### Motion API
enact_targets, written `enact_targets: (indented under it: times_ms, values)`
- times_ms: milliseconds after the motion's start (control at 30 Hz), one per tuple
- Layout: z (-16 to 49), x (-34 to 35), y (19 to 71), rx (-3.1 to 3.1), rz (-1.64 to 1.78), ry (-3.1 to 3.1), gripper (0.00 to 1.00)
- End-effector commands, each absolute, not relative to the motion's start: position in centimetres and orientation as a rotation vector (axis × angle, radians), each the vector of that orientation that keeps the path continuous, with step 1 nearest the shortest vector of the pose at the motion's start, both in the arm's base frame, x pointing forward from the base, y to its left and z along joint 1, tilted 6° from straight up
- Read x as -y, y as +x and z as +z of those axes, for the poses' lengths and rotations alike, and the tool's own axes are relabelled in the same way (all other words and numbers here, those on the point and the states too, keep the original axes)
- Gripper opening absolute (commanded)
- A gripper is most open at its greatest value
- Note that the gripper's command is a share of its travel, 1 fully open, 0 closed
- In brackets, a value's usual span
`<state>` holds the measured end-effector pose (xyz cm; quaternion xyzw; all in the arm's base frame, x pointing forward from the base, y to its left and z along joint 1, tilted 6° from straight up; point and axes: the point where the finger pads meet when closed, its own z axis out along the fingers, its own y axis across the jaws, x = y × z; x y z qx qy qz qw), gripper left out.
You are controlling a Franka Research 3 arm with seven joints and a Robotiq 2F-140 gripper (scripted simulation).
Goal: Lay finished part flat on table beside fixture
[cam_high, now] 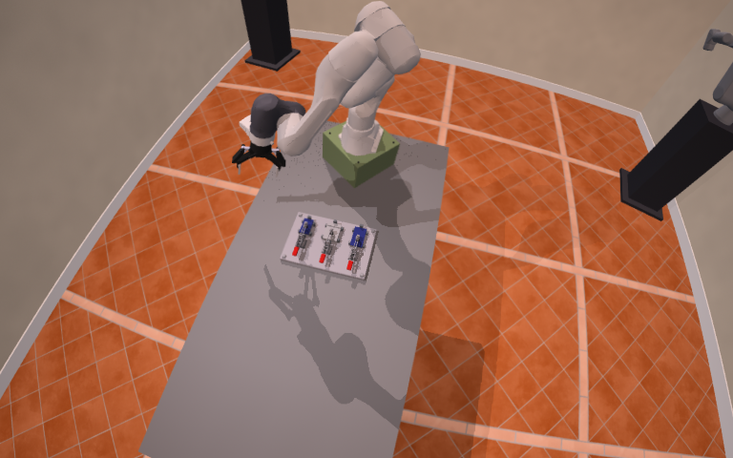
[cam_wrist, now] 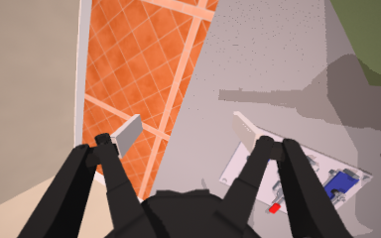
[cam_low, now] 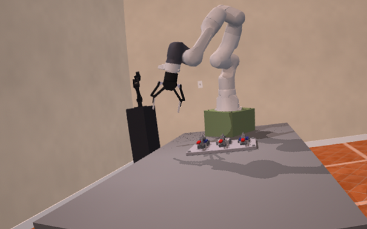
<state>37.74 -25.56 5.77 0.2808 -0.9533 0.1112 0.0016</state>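
A light grey fixture plate lies on the grey table. It carries three clamps with red handles in a row. Blue blanks sit in the left clamp and in the right clamp. The bare grey finished part sits in the middle clamp; its slot is too small to make out. My gripper is open and empty, high over the table's back left edge, well away from the fixture.
The arm stands on a green pedestal at the back of the table, just behind the fixture. Black camera pillars stand on the tiled floor at the back left and at the right.
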Motion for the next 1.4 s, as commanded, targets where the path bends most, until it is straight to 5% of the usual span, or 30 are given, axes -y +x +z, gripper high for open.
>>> enact_targets:
  times_ms: [0, 1367]
  values:
    - [6.6, 24.6, 38.0, 2.909, 0.348, 1.133, 1.0]
    - [10.9, 14.0, 43.1, 2.187, 0.354, 2.283, 1.0]
